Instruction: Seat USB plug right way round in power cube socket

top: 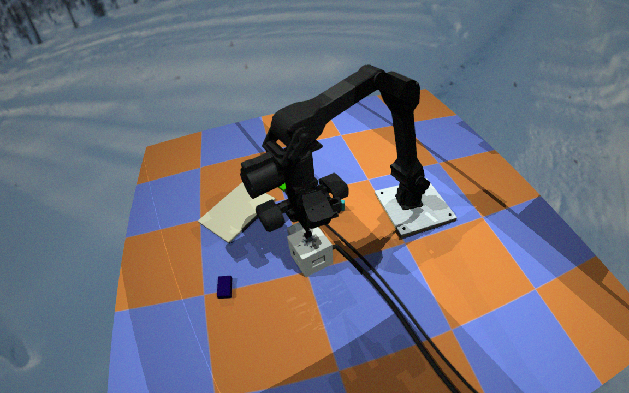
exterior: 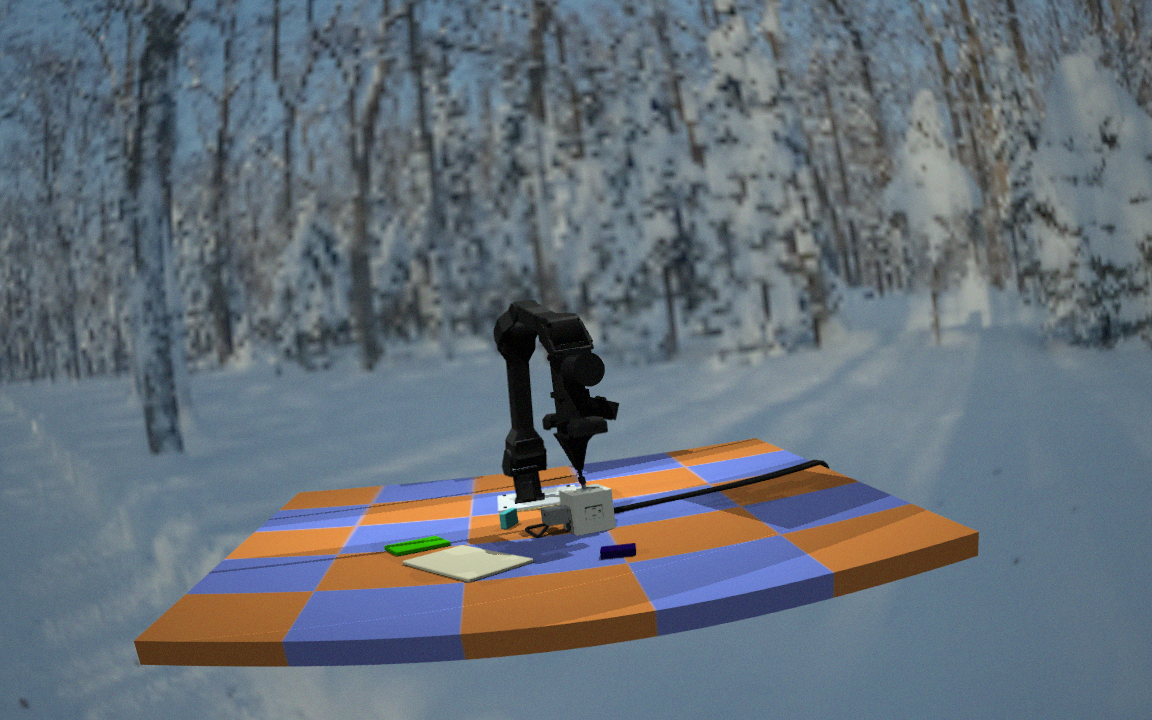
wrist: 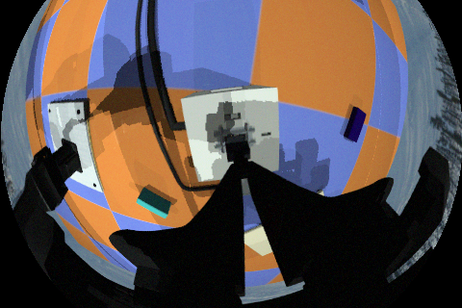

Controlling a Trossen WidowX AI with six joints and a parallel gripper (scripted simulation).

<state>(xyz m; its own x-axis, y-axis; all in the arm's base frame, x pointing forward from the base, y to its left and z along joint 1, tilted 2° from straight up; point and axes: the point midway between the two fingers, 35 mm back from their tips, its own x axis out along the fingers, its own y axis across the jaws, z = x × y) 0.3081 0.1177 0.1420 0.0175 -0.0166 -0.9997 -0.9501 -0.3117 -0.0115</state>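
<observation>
The pale power cube stands upright on the checkered table. The black USB plug stands roughly upright at the socket on the cube's top. My gripper points down over the cube and is shut on the upper end of the plug. The fingertips are close together just above the cube's top face. The plug's metal end and the socket opening under it are hidden, so its depth and which way round it faces cannot be told.
Black cables run from beside the cube. A navy block, a cream plate, a green block and a teal block lie around it. The arm's base plate is behind.
</observation>
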